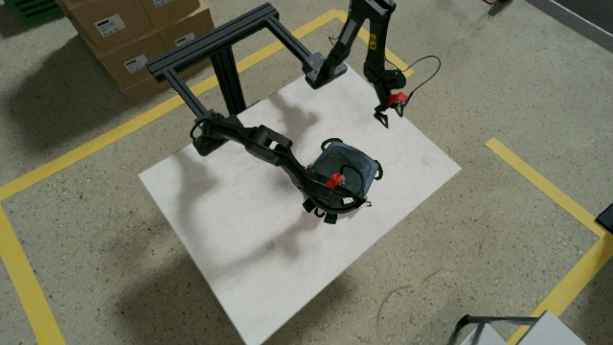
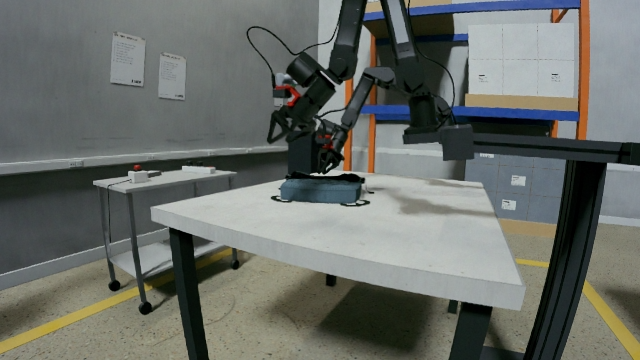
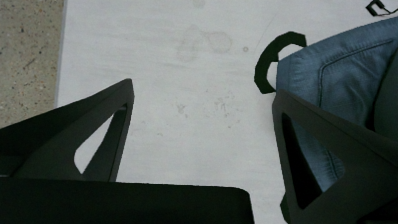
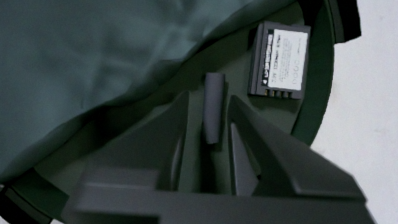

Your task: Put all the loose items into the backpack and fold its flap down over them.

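The blue backpack [image 1: 353, 155] [image 2: 320, 192] [image 3: 302, 67] lies open on the table. Its loose flap [image 4: 75, 55] covers part of the opening in the right wrist view. A dark battery [image 4: 287, 60] with a white label lies inside near the rim. A thin dark grey stick [image 4: 214, 85] lies on the green inside. My right gripper [image 4: 208, 101] [image 2: 330, 167] is low over the opening, its fingers slightly apart on either side of the stick without gripping it. My left gripper [image 1: 394, 121] [image 3: 205, 92] is wide open and empty, above the table beside the backpack.
The white table [image 1: 249, 220] [image 2: 415, 235] carries the backpack. Black strap loops [image 1: 379, 171] [image 3: 267, 65] stick out from its sides. The right arm reaches across the backpack in the top view. The frame [image 1: 225, 34] holding both arms stands along one table edge.
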Robot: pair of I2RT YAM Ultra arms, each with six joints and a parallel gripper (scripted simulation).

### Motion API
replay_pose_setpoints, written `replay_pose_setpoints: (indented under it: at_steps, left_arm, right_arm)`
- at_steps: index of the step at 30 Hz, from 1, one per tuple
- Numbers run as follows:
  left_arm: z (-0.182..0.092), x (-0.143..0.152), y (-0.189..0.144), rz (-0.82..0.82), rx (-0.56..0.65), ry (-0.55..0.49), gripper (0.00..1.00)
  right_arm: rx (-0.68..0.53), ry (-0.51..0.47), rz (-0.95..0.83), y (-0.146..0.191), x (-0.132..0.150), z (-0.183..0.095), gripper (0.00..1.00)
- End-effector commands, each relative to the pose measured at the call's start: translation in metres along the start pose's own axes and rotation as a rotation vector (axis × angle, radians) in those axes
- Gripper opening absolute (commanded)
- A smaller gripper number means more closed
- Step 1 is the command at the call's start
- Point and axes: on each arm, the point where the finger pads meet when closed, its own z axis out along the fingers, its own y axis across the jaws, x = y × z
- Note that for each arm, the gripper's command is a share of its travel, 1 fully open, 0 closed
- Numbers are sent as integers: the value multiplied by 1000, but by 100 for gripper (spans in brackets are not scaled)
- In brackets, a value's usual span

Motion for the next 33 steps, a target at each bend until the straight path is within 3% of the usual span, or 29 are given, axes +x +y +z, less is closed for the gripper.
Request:
replay_pose_setpoints:
  at_steps: [1, 14, 15, 16, 29, 33]
  left_arm:
    - [0, -5, 0, 4, 0, -14, 90]
    - [0, -5, 0, 4, 0, -14, 90]
    - [0, -5, 0, 4, 0, -14, 90]
    - [0, -5, 0, 4, 0, -14, 90]
    - [0, -5, 0, 4, 0, -14, 90]
    - [0, -5, 0, 4, 0, -14, 90]
  right_arm:
    - [20, -47, -29, -7, -26, -10, 28]
    - [20, -47, -29, -7, -26, -10, 28]
    - [15, -25, -15, -5, -14, -6, 70]
    - [23, -50, -31, -9, -29, -11, 70]
    - [22, -49, -28, -12, -33, -10, 70]
    - [3, -20, -8, -4, -11, -24, 70]
